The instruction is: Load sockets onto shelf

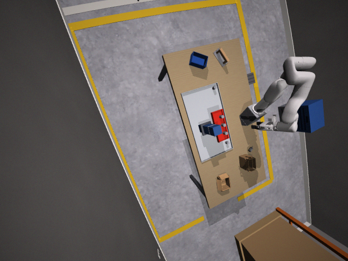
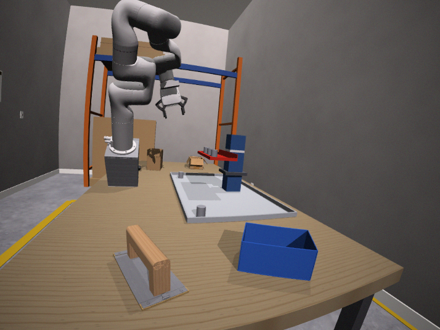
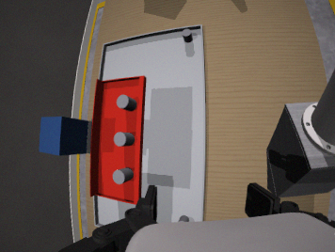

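From the top view, the red shelf (image 1: 217, 118) juts from the blue post (image 1: 212, 129) over the grey tray (image 1: 196, 103), with three grey sockets (image 1: 223, 124) in a row along its outer side; one more socket (image 1: 214, 87) stands in a far corner of the tray and another (image 1: 227, 142) at the near corner. The gripper (image 1: 254, 126) is well off to the side, beyond the tray and close to the arm's grey pedestal (image 1: 244, 119), its fingers spread wide with nothing in them. In the exterior view, the gripper (image 2: 172, 108) hangs high above the wooden table (image 2: 89, 227), fully open and empty, well apart from the shelf (image 2: 222, 155), which sits level with the white band (image 2: 240, 151) on the post (image 2: 232, 177); a blue bin (image 2: 275, 253) and a wooden handle block (image 2: 147, 257) lie in the foreground. Through the wrist view, the shelf (image 3: 106, 140) carries all three sockets (image 3: 122, 138) inside its rim, and one dark finger (image 3: 148, 202) shows below, clear of it.
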{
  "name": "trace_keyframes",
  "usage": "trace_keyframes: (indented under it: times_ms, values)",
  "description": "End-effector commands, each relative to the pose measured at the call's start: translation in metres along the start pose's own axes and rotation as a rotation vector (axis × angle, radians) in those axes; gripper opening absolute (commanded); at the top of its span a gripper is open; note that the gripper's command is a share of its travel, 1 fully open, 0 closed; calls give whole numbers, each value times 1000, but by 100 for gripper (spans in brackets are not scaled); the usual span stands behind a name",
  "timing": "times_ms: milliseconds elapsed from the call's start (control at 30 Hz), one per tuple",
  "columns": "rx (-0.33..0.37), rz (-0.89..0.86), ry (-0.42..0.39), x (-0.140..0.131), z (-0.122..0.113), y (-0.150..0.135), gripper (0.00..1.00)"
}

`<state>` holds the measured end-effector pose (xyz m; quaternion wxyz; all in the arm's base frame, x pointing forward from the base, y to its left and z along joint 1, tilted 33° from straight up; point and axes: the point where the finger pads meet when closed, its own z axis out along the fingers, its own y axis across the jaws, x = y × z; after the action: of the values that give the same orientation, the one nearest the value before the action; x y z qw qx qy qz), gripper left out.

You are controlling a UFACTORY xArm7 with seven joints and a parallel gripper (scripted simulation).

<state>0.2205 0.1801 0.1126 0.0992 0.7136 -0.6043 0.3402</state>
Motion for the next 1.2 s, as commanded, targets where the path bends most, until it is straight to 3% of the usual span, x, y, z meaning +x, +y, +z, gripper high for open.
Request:
trace_keyframes:
  times_ms: [0, 33, 67, 100, 133, 167, 200, 267, 400, 1167]
  values:
    - [134, 29, 14, -7, -36, 17, 100]
    - [216, 45, 6, -10, -53, 27, 100]
    - [216, 45, 6, -10, -53, 27, 100]
    - [296, 65, -8, -12, -69, 37, 100]
    - [296, 65, -8, -12, -69, 37, 100]
    - [370, 84, -27, -13, -83, 47, 100]
    - [370, 84, -27, -13, -83, 47, 100]
    - [487, 120, -71, -14, -105, 61, 100]
    - [569, 148, -112, -13, -120, 72, 100]
    - [576, 151, -117, -13, -122, 73, 100]
